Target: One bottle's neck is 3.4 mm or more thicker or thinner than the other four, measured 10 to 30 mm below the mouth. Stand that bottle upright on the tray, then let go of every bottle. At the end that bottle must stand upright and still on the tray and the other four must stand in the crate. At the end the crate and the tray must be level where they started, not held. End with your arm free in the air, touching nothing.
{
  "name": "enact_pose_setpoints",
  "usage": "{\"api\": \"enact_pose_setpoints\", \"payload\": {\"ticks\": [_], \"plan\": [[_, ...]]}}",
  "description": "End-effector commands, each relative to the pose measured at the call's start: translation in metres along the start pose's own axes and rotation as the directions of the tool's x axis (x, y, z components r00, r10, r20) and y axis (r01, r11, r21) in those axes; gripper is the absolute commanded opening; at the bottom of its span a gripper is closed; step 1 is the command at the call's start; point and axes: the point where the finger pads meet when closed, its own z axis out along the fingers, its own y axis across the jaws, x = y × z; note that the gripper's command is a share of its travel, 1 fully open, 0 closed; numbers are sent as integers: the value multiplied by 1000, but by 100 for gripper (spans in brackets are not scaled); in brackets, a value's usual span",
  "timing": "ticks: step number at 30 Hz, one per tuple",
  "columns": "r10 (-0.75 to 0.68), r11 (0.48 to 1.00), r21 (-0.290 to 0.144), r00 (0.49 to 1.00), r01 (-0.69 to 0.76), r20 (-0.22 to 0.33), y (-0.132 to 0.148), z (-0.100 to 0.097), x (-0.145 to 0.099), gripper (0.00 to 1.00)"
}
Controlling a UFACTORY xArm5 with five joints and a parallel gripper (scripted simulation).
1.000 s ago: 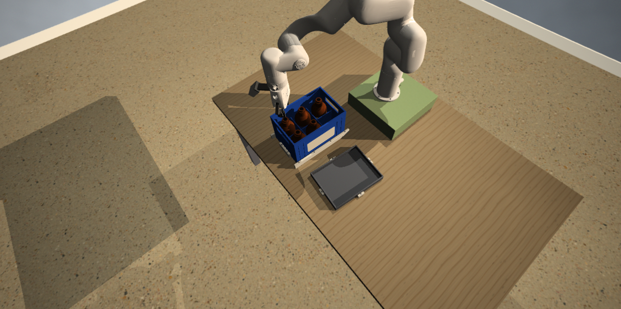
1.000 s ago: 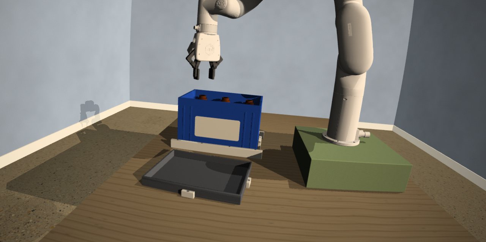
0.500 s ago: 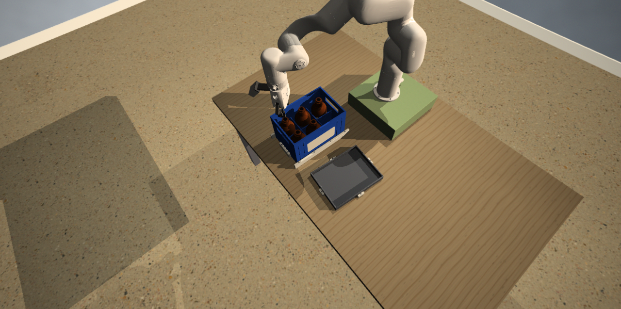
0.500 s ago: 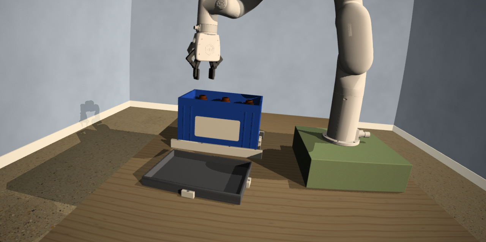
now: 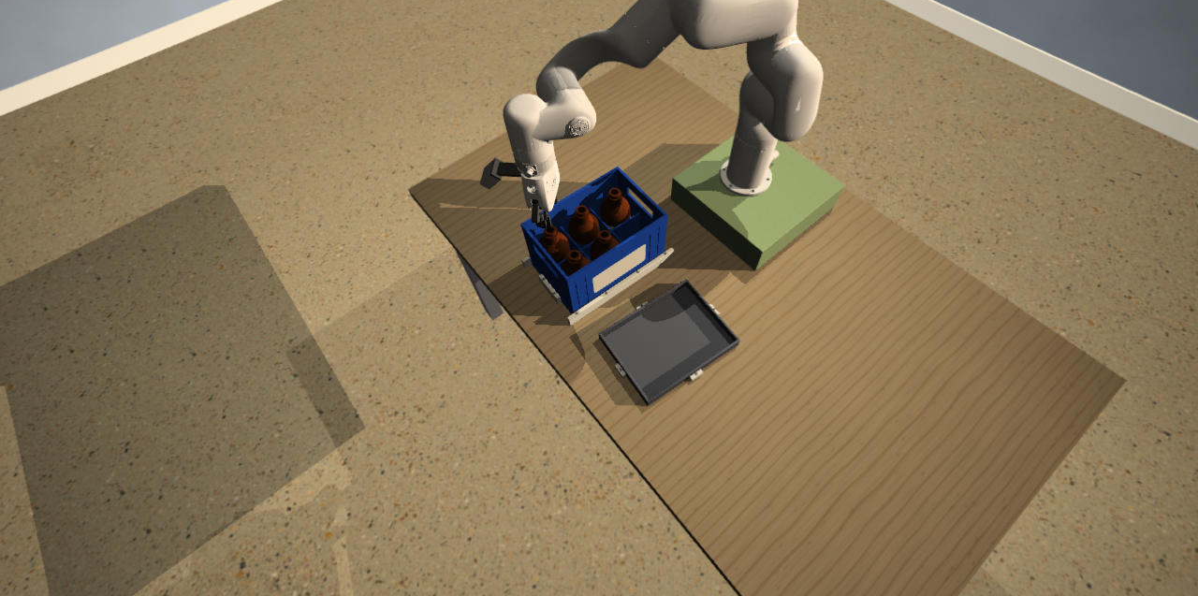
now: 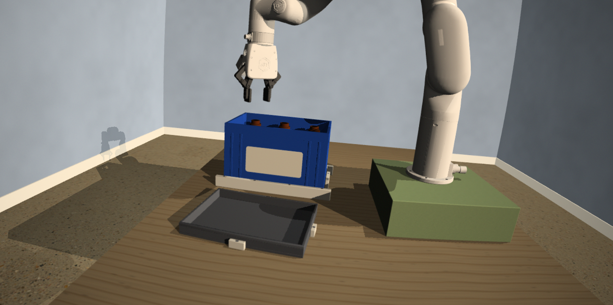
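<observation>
Top view: five brown bottles (image 5: pixel 577 236) stand in the cells of the blue crate (image 5: pixel 623 261), with the dark tray (image 5: pixel 726 339) just beside it holding nothing, and the gripper (image 5: pixel 542 218) is poised over the corner bottle (image 5: pixel 551 241) farthest from the arm's base, presumably to gauge its neck. Exterior view: the gripper (image 6: pixel 256 96) hangs above the crate (image 6: pixel 235 149), jaws apart and empty, directly over the leftmost bottle mouth (image 6: pixel 255 122), apart from it; the odd-necked bottle cannot be told.
</observation>
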Motion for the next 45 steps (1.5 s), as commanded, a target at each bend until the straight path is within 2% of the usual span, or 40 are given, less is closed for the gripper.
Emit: {"api": "enact_pose_setpoints", "payload": {"ticks": [1, 29, 45], "plan": [[0, 1000, 2, 1000, 0, -4, -1, 1, 1, 65], [0, 1000, 2, 1000, 0, -4, -1, 32, 1, 65], [0, 1000, 2, 1000, 0, -4, -1, 37, 1, 65]]}}
